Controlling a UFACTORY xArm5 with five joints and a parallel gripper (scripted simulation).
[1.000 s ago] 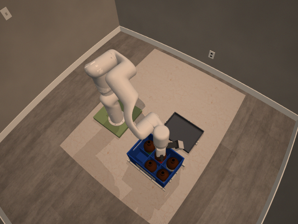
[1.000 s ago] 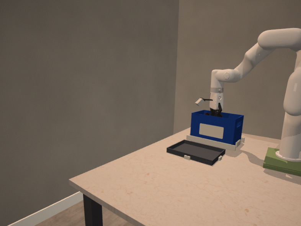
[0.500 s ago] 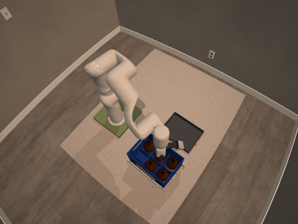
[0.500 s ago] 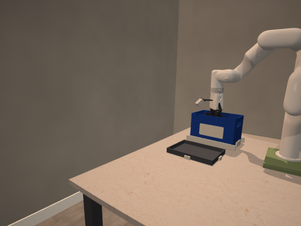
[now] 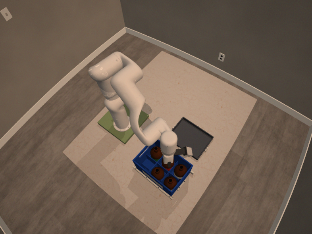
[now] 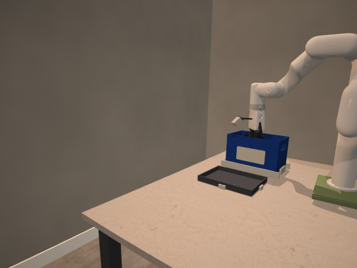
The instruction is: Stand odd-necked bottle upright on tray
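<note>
A blue crate (image 5: 162, 167) with six cells stands on the table and also shows in the side view (image 6: 257, 151). Several brown bottles stand in it: one at the back (image 5: 156, 152), one at the front left (image 5: 158, 172), one at the right (image 5: 180, 170), one at the front (image 5: 170, 182). A fifth bottle stands in the middle cell, mostly hidden under my wrist. My gripper (image 5: 168, 164) (image 6: 255, 133) reaches down into the crate's top and is shut on that bottle's neck. The dark tray (image 5: 192, 137) (image 6: 232, 179) lies empty beside the crate.
The arm's base stands on a green plate (image 5: 122, 123). A small grey camera block (image 6: 237, 121) sticks out from the wrist over the tray side. The crate's far left cell (image 5: 145, 162) holds no bottle. The table edge runs near the front in the side view.
</note>
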